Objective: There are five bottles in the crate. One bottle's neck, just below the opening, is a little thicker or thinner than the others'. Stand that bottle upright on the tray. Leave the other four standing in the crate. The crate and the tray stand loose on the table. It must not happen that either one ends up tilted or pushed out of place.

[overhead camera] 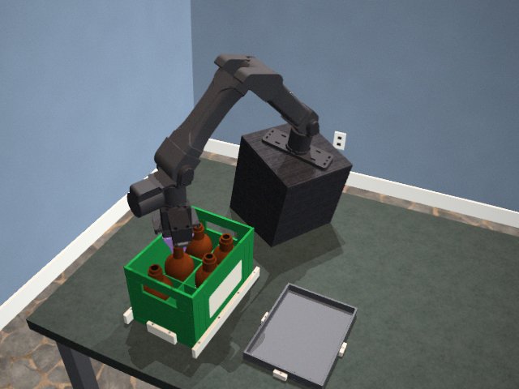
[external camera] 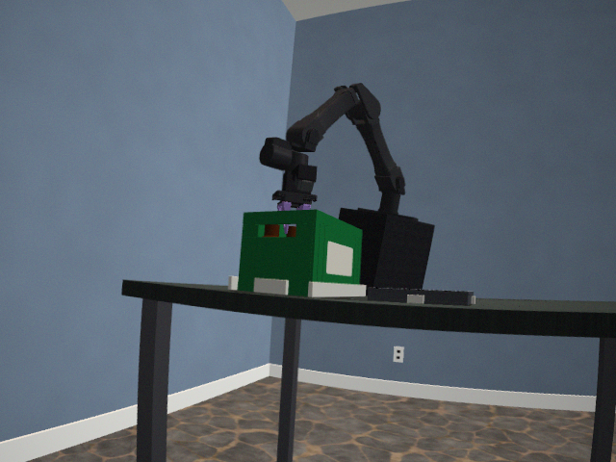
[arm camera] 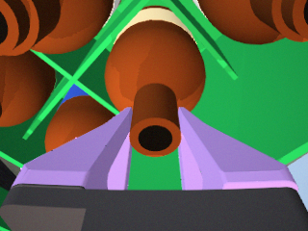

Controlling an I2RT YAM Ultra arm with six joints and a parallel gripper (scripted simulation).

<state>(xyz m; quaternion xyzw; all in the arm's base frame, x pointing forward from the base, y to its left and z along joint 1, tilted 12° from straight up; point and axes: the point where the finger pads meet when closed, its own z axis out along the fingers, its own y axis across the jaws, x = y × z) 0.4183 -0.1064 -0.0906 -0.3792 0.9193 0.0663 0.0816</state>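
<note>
Five brown bottles stood in the green crate (overhead camera: 163,322) (external camera: 275,261), and the gripper (overhead camera: 179,247) (external camera: 295,229) (arm camera: 155,116) had its purple fingers clamped on the neck of one of them, a round-bodied bottle (overhead camera: 178,266) (arm camera: 154,63) whose neck looked plain and straight below the opening. That bottle was upright in its compartment, while the gray tray (overhead camera: 299,335) (external camera: 437,296) lay flat on the table (overhead camera: 418,284) (external camera: 448,322), apart from the crate, with no bottle on it.

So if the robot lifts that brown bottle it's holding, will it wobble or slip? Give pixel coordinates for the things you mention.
The bottle (overhead camera: 179,266) (arm camera: 155,72) looks stiff, so it probably won't bend. Its neck is smooth and narrow, so it might slip a little. Its fat round belly hangs below the gripper (overhead camera: 180,247) (arm camera: 155,135), so it could swing a bit.
</note>
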